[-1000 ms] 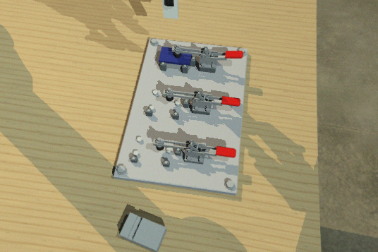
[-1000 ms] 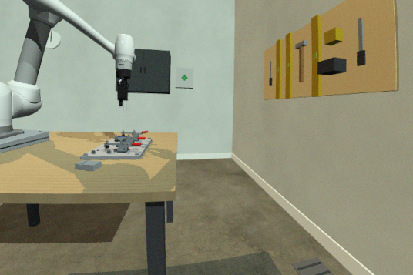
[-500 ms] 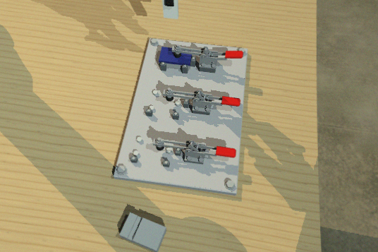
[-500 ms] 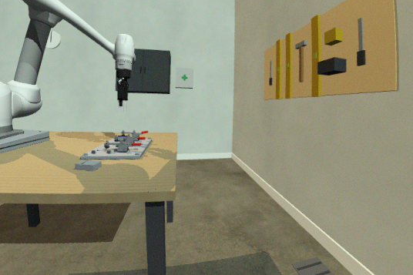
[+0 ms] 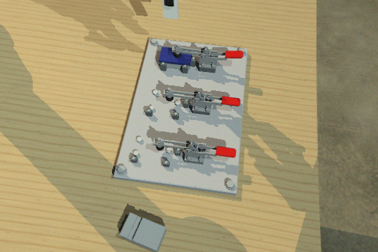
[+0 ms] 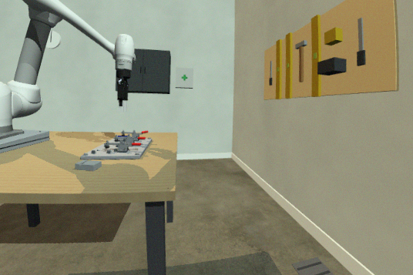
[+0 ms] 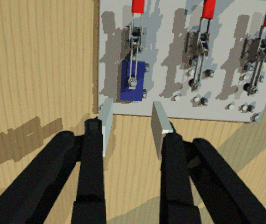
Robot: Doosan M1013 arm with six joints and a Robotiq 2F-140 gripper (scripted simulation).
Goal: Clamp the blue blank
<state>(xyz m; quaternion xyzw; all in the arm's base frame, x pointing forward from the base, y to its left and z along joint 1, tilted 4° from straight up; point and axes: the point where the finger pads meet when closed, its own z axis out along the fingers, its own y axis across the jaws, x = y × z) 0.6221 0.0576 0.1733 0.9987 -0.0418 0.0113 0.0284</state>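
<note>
The blue blank [image 5: 169, 55] [image 7: 130, 85] lies in the far nest of the grey fixture plate [image 5: 233, 128] [image 6: 92, 155] [image 7: 112, 60]. A clamp bar [image 5: 185, 51] lies over it, and that clamp's red handle [image 5: 234, 54] [image 7: 138, 6] is down, pointing away from the blank. I cannot tell whether it is past dead centre. The grey finished part [image 5: 142, 231] [image 6: 88, 165], slot upward, lies on the table in front of the plate and looks flat. My gripper [image 5: 171, 10] [image 6: 122, 105] [image 7: 132, 111] hangs high above the table beyond the plate's far edge, its fingers partly apart and empty.
The middle and near nests are empty, with their clamp bars down and their red handles [image 5: 230, 101] [image 5: 226, 152] level. Small pads and blocks stand on the plate. The table's edge [image 5: 316, 54] is to the right. A tool board [image 6: 331, 55] hangs on the side wall.
</note>
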